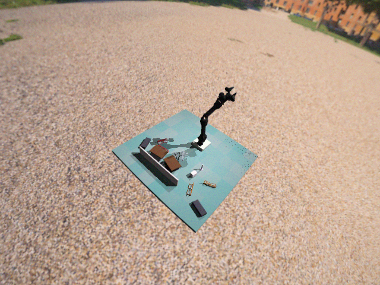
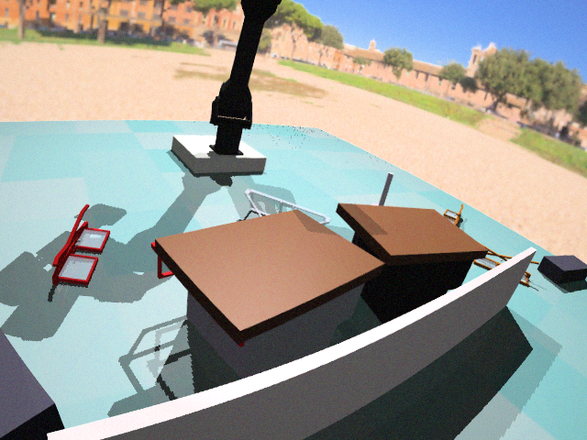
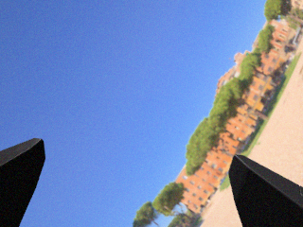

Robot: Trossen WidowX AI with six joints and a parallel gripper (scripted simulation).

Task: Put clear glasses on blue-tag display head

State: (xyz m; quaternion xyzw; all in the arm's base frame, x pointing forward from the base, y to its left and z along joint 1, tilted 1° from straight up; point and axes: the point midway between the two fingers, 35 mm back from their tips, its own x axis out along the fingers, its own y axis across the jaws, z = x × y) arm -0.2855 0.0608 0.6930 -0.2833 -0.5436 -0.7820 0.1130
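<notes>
The clear glasses (image 1: 182,157) (image 2: 284,204) lie on the teal mat (image 1: 227,159) (image 2: 47,165), just behind the two display heads. The heads are boxes with brown tops: one (image 1: 158,151) (image 2: 270,265) shows red trim at its edge, the other (image 1: 172,162) (image 2: 410,232) is dark. No blue tag shows in any view. My gripper (image 1: 232,92) (image 3: 138,158) is open and empty. It is raised high above the arm's base, pointing up and away from the heads. The wrist view shows only sky and far buildings between the fingers.
A curved white wall (image 1: 158,165) (image 2: 331,369) stands in front of the heads. Red glasses (image 1: 162,141) (image 2: 73,250) and two amber glasses (image 1: 189,189) (image 1: 209,184) lie on the mat. Two dark boxes (image 1: 198,207) (image 1: 145,142) and a small white stand (image 1: 193,173) sit there too.
</notes>
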